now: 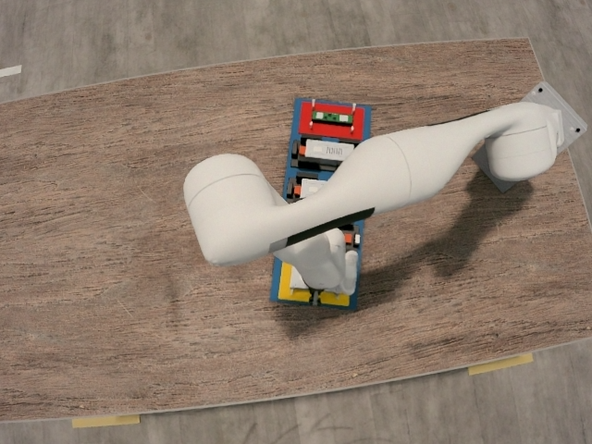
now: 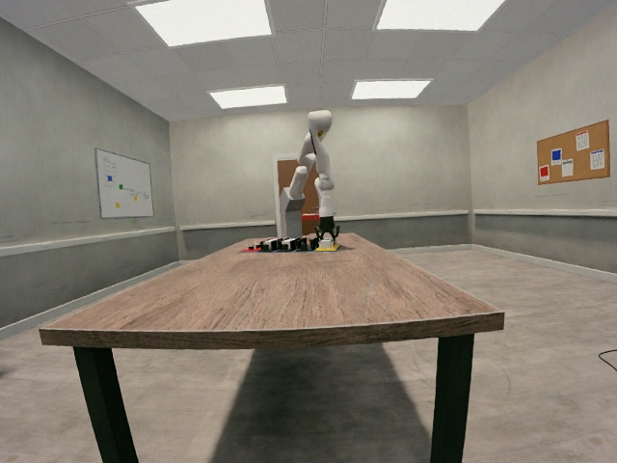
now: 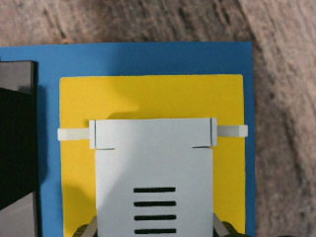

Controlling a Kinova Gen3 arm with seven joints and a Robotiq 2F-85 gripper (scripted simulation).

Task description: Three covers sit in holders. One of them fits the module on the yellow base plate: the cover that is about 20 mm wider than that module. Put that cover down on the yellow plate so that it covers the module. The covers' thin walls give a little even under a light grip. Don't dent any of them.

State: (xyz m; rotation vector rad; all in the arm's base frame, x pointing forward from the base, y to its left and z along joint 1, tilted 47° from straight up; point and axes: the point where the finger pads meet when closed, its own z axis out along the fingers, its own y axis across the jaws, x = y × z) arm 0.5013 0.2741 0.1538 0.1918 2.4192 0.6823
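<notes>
Wrist view: slotted cover, clamped

Cover [image 1: 297,280] [image 2: 326,244] [image 3: 154,168], smooth, pale, rectangular, four dark slots; over yellow plate [image 1: 334,300] [image 2: 335,247] [image 3: 153,96], seating unclear. Gripper [image 1: 314,293] [image 2: 327,237] [image 3: 155,231]: fingers closed on its sides. Left: black holder [image 2: 311,244] [image 3: 19,143], close by. Below: blue board [image 1: 367,115] [image 3: 173,58], wood-grain table [image 1: 143,287] [image 2: 279,284] [image 3: 286,148]. Far: grey wall [image 2: 398,149].

the cover [image 3: 154,168] is pale grey, with a row of parallel black slots. the plate beneath it in the view [image 1: 292,294] [image 3: 153,96] is plain yellow, the board [image 1: 282,287] [image 3: 173,56] blue. another plate [image 1: 305,129] is red, the module [image 1: 331,117] on it green with white and dark patches. the desk [image 1: 143,310] [image 2: 279,288] is brown with streaky wood grain; the claw [image 2: 327,241] is black.
</notes>
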